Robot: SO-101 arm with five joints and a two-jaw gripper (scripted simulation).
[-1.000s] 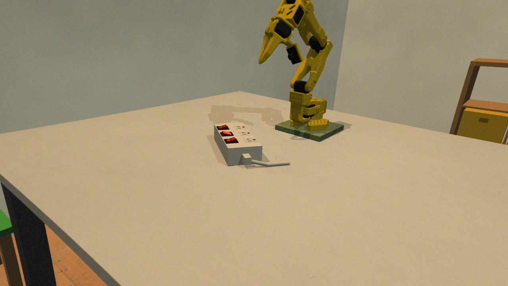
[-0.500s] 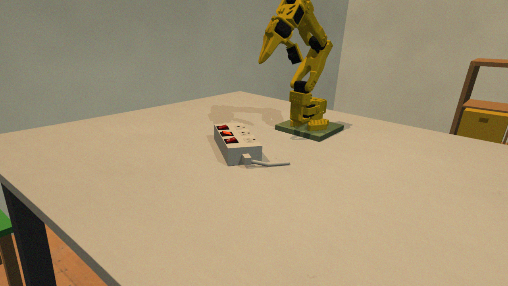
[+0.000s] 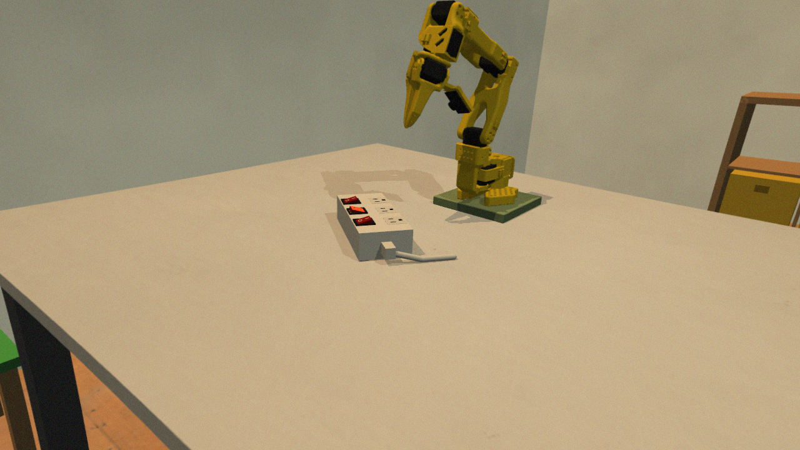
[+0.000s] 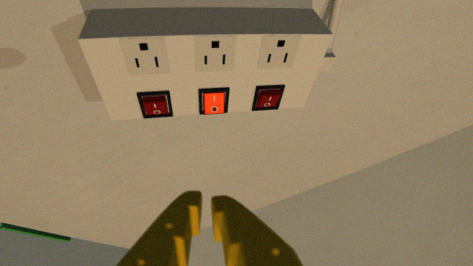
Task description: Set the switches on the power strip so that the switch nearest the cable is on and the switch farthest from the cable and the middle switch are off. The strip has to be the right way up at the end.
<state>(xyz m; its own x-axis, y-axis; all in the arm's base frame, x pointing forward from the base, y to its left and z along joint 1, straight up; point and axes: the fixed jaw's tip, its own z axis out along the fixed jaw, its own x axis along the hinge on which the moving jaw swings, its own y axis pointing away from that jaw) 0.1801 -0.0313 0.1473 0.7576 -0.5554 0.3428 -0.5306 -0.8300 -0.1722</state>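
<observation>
A white power strip lies right way up on the table, with its grey cable at the near end. In the wrist view the strip shows three sockets and three red rocker switches. The middle switch glows bright orange. The switch nearest the cable and the farthest switch are dark red. My gripper is shut and empty, high above the table beyond the strip's far end. Its fingertips point down at the table on the switch side of the strip.
The arm's green base plate stands right of the strip. A wooden shelf with a yellow box is at the far right, off the table. A green stool edge shows at the lower left.
</observation>
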